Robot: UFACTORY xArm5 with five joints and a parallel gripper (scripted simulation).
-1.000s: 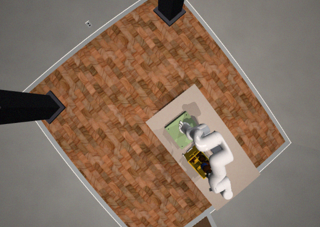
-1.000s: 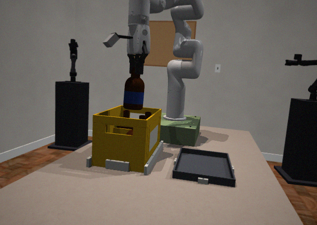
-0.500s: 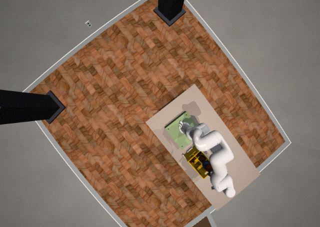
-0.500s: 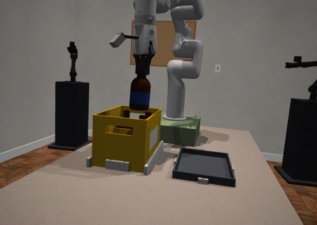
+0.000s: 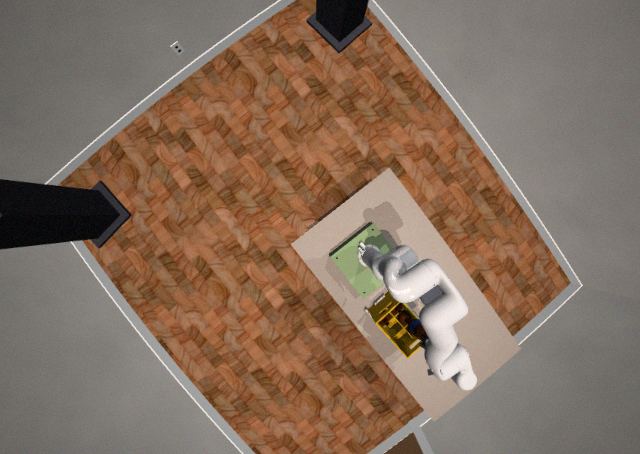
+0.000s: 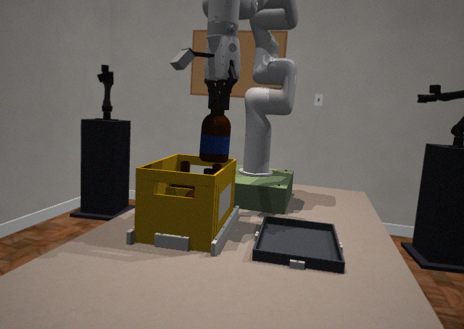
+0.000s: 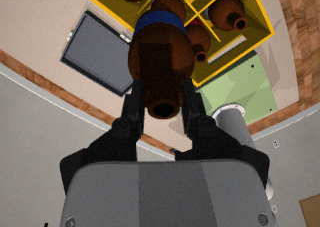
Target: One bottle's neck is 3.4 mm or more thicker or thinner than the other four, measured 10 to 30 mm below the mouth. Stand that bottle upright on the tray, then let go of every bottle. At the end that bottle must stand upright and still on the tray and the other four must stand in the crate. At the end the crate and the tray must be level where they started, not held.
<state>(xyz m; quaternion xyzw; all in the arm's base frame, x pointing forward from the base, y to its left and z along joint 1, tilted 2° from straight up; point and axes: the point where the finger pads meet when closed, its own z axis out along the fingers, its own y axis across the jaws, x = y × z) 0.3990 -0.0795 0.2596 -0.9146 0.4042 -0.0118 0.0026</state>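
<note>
The brown bottle with a blue label [image 5: 415, 326] [image 6: 215, 143] [image 7: 160, 52] hangs about upright from my gripper [image 6: 218, 106] [image 7: 162, 90], which is shut on its neck. Its base is at about the height of the crate rim or just above, over the crate's right part in the exterior view. The yellow crate [image 6: 172, 213] [image 7: 235, 59] stands level. In the wrist view it holds four other brown bottles, among them one at the right [image 7: 225, 14] and one beside the held bottle [image 7: 197, 37]; another is partly hidden behind the held bottle. The dark tray [image 6: 296, 239] [image 7: 100, 52] is level and empty.
Low grey blocks [image 6: 171, 242] stand around the crate, and small ones [image 6: 296, 264] edge the tray. The tray lies right of the crate in the exterior view. My arm's base stands on a green block [image 6: 258, 194] behind the crate. Black pedestals [image 6: 104, 168] stand beyond the table.
</note>
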